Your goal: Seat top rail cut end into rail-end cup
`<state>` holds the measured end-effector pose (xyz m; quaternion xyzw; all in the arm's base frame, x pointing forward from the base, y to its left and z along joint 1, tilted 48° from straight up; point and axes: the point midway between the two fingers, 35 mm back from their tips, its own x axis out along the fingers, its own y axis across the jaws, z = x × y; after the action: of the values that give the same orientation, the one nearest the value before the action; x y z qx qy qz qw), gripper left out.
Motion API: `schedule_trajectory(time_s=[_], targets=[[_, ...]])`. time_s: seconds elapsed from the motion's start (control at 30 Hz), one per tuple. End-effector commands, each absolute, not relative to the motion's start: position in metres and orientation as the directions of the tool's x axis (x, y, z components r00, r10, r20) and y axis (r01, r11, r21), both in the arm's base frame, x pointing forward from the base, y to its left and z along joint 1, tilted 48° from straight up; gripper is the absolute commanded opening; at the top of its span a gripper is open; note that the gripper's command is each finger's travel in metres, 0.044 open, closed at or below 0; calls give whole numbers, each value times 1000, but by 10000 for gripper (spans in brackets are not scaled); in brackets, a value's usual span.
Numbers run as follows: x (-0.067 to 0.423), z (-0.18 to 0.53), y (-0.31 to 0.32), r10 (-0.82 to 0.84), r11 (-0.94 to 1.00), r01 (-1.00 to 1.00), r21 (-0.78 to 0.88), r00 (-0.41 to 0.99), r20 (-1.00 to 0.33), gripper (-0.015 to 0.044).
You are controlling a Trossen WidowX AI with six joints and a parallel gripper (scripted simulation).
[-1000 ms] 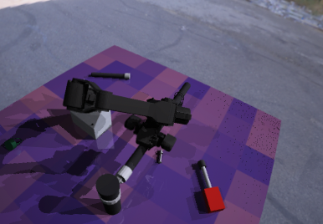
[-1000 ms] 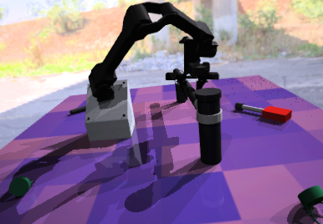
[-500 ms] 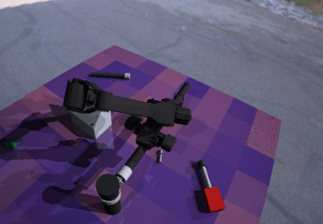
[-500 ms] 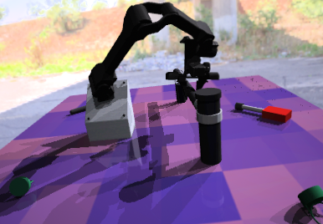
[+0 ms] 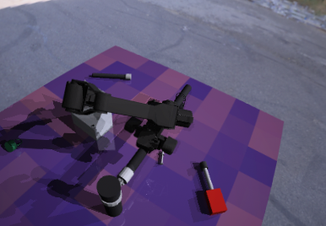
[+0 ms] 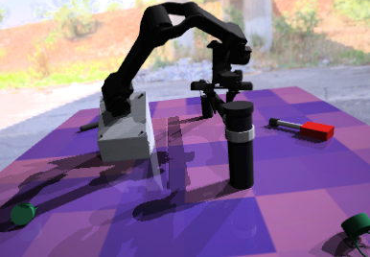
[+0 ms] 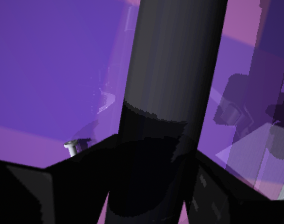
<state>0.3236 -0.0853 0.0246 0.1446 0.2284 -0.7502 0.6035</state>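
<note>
The top rail (image 5: 136,160) (image 6: 219,105) (image 7: 178,60) is a long dark tube slanting from the back of the mat down towards the big post (image 5: 109,189) (image 6: 240,158). A light piece (image 5: 125,174) sits at the rail's lower end, close against the post's top; I cannot tell whether it is the cup or whether the end is seated. The light brace band (image 5: 114,203) (image 6: 240,134) rings the post a little below its dark cap. My gripper (image 5: 145,145) (image 6: 218,93) (image 7: 151,146) is shut on the rail at about its middle.
The arm's grey base box (image 5: 90,125) (image 6: 126,129) stands left of the rail. A small bolt (image 5: 162,154) (image 7: 71,146) stands beside the rail. A tool with a red block (image 5: 215,201) (image 6: 316,129) lies to the right. A loose dark rod (image 5: 111,76) lies at the back. A green cap (image 5: 10,145) (image 6: 21,214) lies at the left.
</note>
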Motion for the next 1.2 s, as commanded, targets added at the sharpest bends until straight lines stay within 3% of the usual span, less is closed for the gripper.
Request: schedule_trajectory(time_s=[0.0,1.17], targets=[[329,33,-86,-846,-156,977,-147,-209,-490,0],[328,43,-96,-847,-156,977,-147,-209,-489,0]])
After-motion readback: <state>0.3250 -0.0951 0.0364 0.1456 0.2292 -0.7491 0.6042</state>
